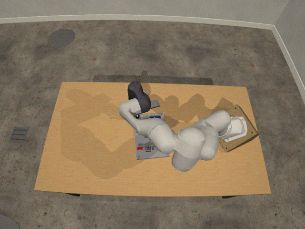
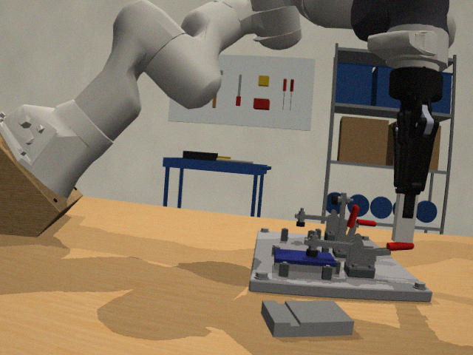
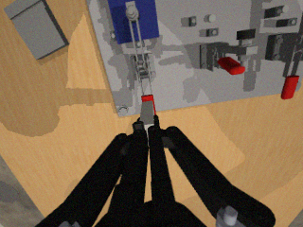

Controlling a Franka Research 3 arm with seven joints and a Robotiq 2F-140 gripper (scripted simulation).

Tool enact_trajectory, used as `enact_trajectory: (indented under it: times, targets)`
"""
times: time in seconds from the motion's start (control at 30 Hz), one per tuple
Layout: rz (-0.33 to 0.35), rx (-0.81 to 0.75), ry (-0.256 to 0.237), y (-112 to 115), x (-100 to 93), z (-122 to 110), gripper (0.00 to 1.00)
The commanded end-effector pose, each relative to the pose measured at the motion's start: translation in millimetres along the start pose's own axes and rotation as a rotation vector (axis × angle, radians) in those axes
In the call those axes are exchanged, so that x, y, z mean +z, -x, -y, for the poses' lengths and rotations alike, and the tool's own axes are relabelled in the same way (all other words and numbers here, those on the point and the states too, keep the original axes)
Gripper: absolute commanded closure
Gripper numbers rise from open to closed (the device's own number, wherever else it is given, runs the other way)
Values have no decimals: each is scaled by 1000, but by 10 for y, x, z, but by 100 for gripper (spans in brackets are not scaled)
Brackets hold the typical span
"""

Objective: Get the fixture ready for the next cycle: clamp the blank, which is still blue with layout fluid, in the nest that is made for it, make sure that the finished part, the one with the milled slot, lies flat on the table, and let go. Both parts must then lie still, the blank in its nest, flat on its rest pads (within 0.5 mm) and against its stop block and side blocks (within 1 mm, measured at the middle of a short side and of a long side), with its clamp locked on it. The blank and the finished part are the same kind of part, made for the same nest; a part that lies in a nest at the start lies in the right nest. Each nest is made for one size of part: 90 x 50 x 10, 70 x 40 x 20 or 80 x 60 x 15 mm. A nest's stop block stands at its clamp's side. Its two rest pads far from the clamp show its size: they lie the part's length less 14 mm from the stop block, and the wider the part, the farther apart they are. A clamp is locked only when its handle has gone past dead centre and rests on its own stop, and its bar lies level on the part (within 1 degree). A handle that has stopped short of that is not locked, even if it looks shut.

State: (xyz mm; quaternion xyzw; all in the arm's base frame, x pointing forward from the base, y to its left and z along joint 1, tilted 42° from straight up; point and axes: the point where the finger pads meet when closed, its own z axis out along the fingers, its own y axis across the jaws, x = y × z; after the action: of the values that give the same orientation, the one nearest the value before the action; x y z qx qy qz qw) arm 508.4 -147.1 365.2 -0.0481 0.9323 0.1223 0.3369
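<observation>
Exterior view: the black two-finger gripper [image 2: 403, 229] [image 3: 149, 109] hangs fingers down, closed, with nothing gripped between its light-tipped fingers. Directly below its tips is a red clamp handle [image 2: 400, 245] [image 3: 148, 99], reaching outward from the near toggle clamp [image 2: 358, 257] [image 3: 142, 68]. The tips are at or just beside this handle; whether they touch it cannot be told.

From the handle, the clamp's bar runs away from the gripper to the blue blank [image 1: 155, 117] [image 2: 286, 257] [image 3: 120, 28]. The blank lies in its nest among small grey blocks, and the black-tipped spindle at the bar's end is over its blue top. The bar looks close to level, but whether the clamp is locked past dead centre cannot be told.

All of this is on a grey base plate [image 1: 152, 155] [image 2: 344, 292] [image 3: 180, 101]. Farther across the plate from the gripper, another clamp has a raised bar [image 2: 343, 210] [image 3: 245, 52] standing upright. Beyond that, the wrist view shows a far red handle [image 1: 139, 148] [image 3: 290, 87].

Off the plate, well apart from the gripper and on the blank's side, the slotted finished part [image 1: 155, 104] [image 2: 321, 316] [image 3: 40, 30] lies flat on the wooden table [image 1: 98, 182] [image 2: 152, 321] [image 3: 85, 165], its milled slot facing up.
</observation>
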Motion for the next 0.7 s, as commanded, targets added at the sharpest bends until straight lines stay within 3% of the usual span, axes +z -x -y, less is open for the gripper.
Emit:
enact_trajectory:
  times: [0.0,0.67]
  targets:
    - [3,-2,1,7,12,-4,100]
    - [3,-2,1,7,32,-4,100]
